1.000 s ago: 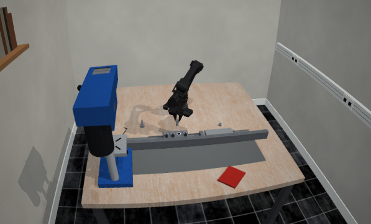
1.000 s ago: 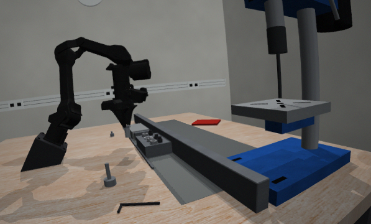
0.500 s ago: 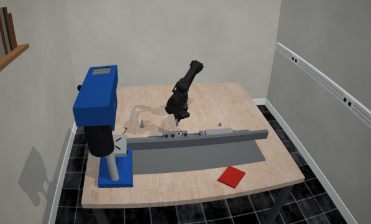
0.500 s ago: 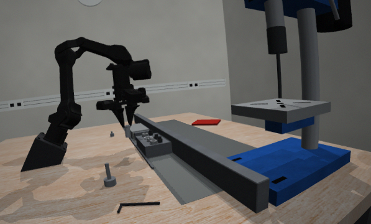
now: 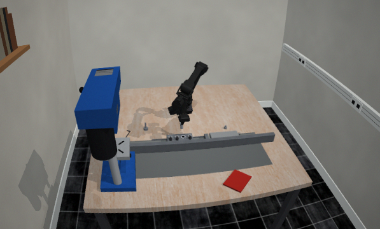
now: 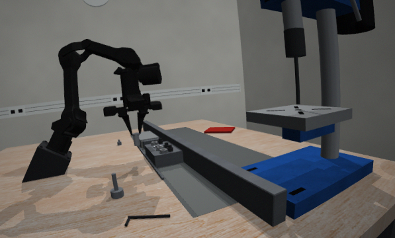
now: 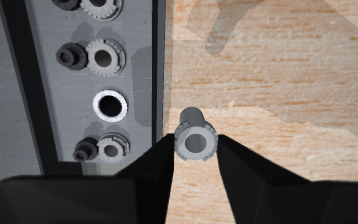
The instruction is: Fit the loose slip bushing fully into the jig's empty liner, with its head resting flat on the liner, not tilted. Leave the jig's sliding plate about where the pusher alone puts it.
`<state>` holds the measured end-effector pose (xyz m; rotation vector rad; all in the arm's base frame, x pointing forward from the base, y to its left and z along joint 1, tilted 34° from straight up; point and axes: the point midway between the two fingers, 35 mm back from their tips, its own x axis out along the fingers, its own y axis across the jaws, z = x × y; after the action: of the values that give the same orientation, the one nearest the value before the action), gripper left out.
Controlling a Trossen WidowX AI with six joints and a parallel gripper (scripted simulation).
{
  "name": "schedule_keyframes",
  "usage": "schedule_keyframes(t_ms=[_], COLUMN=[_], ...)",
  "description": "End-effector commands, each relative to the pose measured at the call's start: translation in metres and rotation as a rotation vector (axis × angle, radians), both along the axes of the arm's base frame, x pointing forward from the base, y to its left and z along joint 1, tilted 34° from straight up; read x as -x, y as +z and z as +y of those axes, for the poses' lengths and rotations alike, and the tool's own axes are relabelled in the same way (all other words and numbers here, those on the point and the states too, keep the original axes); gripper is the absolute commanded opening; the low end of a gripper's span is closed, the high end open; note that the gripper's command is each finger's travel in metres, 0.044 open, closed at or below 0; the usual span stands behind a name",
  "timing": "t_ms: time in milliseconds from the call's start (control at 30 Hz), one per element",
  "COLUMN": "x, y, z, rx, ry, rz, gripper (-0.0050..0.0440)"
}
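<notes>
1. Hand (image 7: pixel 195 142) is clamping the slip bushing (image 7: pixel 195 141) by its knurled head, one dark finger (image 7: pixel 152 160) pressing on each side; the bore is facing the wrist camera and the shank is pointing down toward the tabletop (image 7: pixel 290 90).
2. Bushing is hanging over bare wood just beside the jig's sliding plate (image 7: pixel 80 85), apart from it and not over any hole.
3. Empty liner (image 7: pixel 110 104) is showing as a bright ring around a dark hole in the plate; it is lying near the bushing, across the plate's edge.
4. Other holes in the row are carrying knurled bushings (image 7: pixel 102 57), with dark lock screws (image 7: pixel 71 56) sitting beside them.
5. Exterior view is showing the arm (image 6: pixel 71 96) reaching over, fingers pointing straight down at the far end of the jig block (image 6: pixel 162 153), which is lying against the long grey fence (image 6: pixel 217 165).
6. Drill press (image 5: pixel 102 105) is standing at one end of the fence; a red card (image 5: pixel 237 180), a hex key (image 6: pixel 147 217) and a small upright pin (image 6: pixel 116 189) are lying well apart from the jig on the tabletop.
</notes>
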<state>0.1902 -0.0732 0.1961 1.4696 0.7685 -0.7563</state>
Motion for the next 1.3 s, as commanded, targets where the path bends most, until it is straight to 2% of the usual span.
schedule_keyframes(t_ms=[0,1067,1267], x=[-0.006,-0.058,-0.059], y=[0.009,0.035,0.036], z=[-0.002,-0.005,-0.004], rx=[0.001,-0.003,-0.006], ry=[-0.022,-0.028,-0.027], rz=[-0.015,-0.021,-0.02], gripper=[-0.005,-0.005,-0.005])
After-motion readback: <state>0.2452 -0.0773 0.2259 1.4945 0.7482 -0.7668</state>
